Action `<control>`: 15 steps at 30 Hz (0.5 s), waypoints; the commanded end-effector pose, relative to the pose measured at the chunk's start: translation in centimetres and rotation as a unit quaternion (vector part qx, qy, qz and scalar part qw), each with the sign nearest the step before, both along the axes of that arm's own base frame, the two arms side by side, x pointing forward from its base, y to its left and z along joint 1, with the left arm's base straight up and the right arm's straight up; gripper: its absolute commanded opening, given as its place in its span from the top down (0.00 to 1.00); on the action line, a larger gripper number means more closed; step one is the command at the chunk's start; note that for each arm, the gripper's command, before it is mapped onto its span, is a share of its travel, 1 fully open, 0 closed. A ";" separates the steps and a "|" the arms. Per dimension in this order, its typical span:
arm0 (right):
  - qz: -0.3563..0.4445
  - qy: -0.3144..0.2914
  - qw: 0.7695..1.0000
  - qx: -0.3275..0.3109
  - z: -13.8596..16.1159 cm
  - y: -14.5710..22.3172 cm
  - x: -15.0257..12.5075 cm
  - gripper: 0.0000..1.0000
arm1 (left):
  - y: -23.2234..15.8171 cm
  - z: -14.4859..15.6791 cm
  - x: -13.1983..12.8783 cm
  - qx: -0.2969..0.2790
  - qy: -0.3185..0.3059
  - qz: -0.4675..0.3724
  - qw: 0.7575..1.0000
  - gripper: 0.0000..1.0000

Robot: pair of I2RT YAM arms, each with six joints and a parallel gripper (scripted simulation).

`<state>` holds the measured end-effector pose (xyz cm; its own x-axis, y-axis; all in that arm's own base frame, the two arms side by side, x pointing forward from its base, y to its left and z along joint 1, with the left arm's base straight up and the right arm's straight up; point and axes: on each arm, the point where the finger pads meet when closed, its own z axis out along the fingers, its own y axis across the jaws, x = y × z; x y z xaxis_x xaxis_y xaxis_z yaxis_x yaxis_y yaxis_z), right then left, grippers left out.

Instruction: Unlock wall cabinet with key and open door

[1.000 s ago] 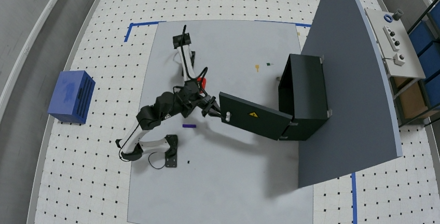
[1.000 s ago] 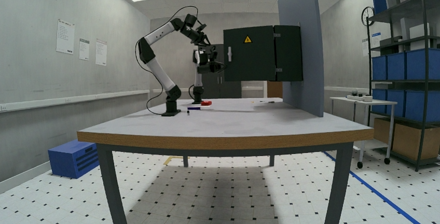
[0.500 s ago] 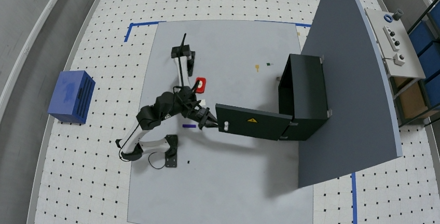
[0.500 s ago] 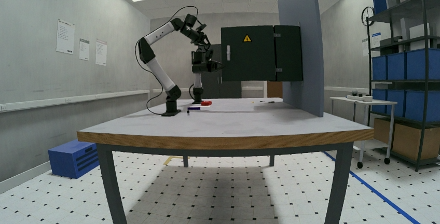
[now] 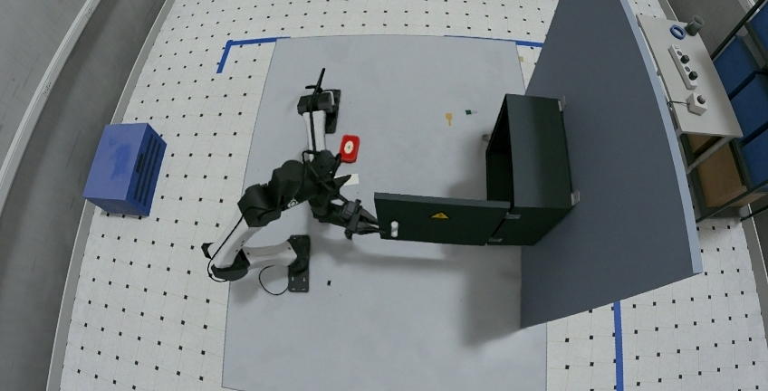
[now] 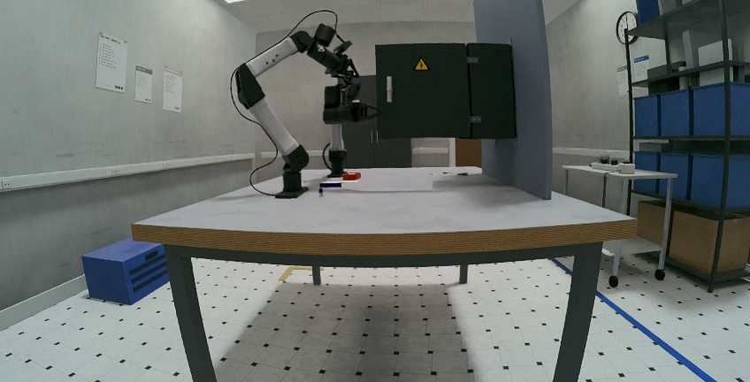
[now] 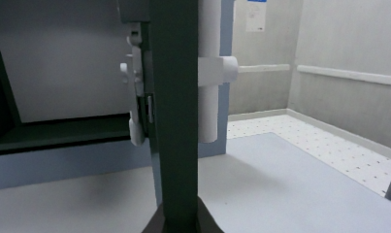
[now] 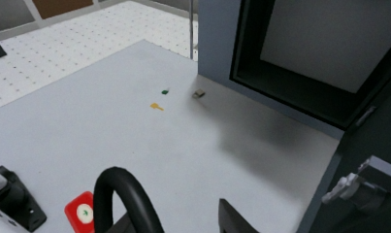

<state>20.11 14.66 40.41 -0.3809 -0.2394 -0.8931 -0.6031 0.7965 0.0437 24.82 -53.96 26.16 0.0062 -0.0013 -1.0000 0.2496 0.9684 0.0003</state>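
Note:
The dark green wall cabinet (image 5: 539, 156) (image 6: 492, 94) (image 8: 284, 99) is open. Its door (image 5: 463, 225) (image 6: 431, 104) (image 7: 175, 121) stands at about a right angle to the front. The pale handle (image 5: 394, 229) (image 6: 389, 88) (image 7: 209, 107) is on its outer face; the latch (image 7: 136, 83) (image 8: 342, 186) is on its inner face. No key can be made out in the lock. My left gripper (image 5: 379, 228) (image 6: 377, 111) (image 7: 182, 205) is shut on the door's free edge, below the handle. My right gripper (image 8: 181, 208) is open and empty, behind the left arm's wrist.
The two arms are close together before the door. A red box (image 5: 349, 148) (image 6: 351, 175) (image 8: 85, 213) lies near the left arm's base. A yellow key (image 5: 448, 118) (image 8: 155, 106) and a small green item (image 5: 468, 111) (image 8: 165, 91) lie before the cabinet. A grey panel (image 5: 592, 171) (image 6: 518, 94) bears the cabinet.

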 end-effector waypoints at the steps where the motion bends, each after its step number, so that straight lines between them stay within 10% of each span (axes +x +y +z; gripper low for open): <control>1: 0.000 -0.009 1.000 0.006 0.6 -0.1 -0.1 0.56 | -0.2 -0.9 0.2 0.011 0.004 0.017 1.000 0.93; 7: 0.000 -0.009 1.000 0.006 0.6 -0.1 -0.1 0.56 | -0.1 -0.9 0.3 0.011 0.004 0.017 1.000 0.93; 15: 0.000 -0.009 1.000 0.006 0.6 -0.1 -0.1 0.56 | -0.2 -0.9 0.2 0.011 0.004 0.017 1.000 0.02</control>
<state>20.11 14.66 40.41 -0.3809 -0.2394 -0.8931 -0.6031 0.7965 0.0437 24.93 -53.62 26.37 0.0049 -0.0014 -1.0000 0.2267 0.9740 -0.0003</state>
